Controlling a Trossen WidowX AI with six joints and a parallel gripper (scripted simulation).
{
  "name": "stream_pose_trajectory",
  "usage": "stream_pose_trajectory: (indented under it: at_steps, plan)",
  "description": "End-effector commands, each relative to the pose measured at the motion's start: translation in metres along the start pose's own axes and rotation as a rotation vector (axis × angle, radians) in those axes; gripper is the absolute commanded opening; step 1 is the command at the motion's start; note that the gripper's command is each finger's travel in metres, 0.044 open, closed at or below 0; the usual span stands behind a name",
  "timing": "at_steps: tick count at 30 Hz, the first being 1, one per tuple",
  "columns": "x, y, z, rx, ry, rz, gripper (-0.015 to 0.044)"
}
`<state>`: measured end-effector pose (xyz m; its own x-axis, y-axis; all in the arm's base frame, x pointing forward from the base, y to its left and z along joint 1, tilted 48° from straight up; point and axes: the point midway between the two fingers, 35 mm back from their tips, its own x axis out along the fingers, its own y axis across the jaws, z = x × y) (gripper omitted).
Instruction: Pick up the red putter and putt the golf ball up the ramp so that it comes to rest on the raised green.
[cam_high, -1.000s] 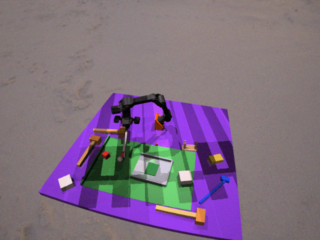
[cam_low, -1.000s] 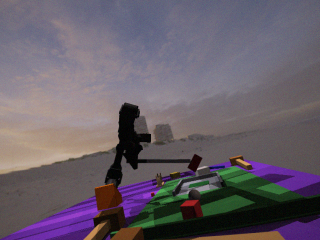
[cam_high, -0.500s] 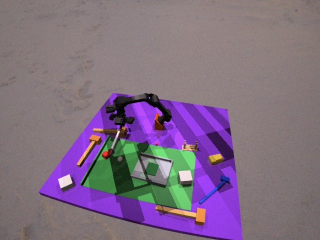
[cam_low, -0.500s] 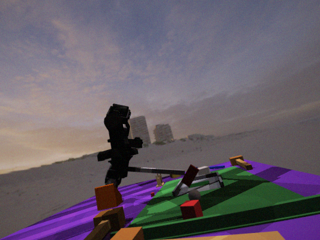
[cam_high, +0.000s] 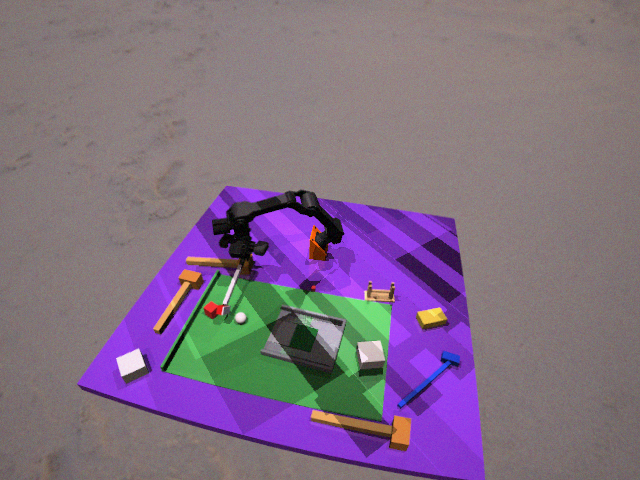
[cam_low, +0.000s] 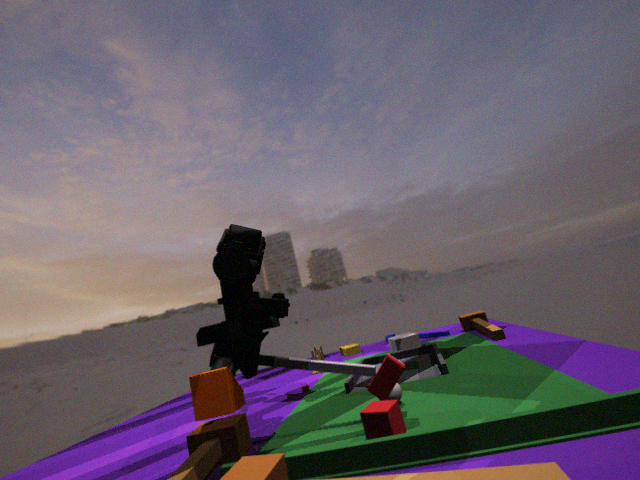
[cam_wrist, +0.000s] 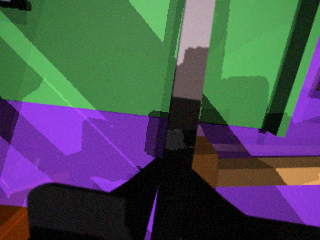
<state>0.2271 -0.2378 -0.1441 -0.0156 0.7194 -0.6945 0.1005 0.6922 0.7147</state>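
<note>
My gripper (cam_high: 241, 256) (cam_low: 251, 367) (cam_wrist: 169, 165) is shut on the dark grip end of the red putter, whose pale shaft (cam_high: 234, 284) (cam_low: 321, 364) (cam_wrist: 192, 65) slopes down over the green mat. The putter's red head (cam_low: 386, 376) is low, between the white golf ball (cam_high: 240, 317) (cam_low: 396, 391) and a red cube (cam_high: 210, 310) (cam_low: 381, 419). The ball rests on the mat, a little apart from the head in the top view. The grey ramp (cam_high: 329, 345) stands beyond the ball, with the raised green (cam_high: 303, 335) at its middle. Head and ball are outside the wrist view.
A dark green rail (cam_high: 190, 322) (cam_wrist: 297, 45) edges the mat behind the cube. Wooden mallets (cam_high: 211, 261) (cam_high: 173, 307) (cam_high: 356, 423) lie around the mat. A pale block (cam_high: 370, 354) stands past the ramp. A wooden rack (cam_high: 379, 295), yellow block (cam_high: 431, 317) and blue putter (cam_high: 426, 382) are farther right.
</note>
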Motion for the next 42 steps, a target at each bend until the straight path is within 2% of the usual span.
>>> stream_pose_trajectory:
  at_steps: [1, 19, 42]
  plan:
    - [0.003, 0.0, 0.001, 0.006, -0.015, -0.001, 0.0]
    - [0.031, 0.0, 0.002, 0.006, -0.015, 0.0, 0.0]
    - [0.03, -0.015, 0.002, 0.005, -0.015, -0.002, 0.0]
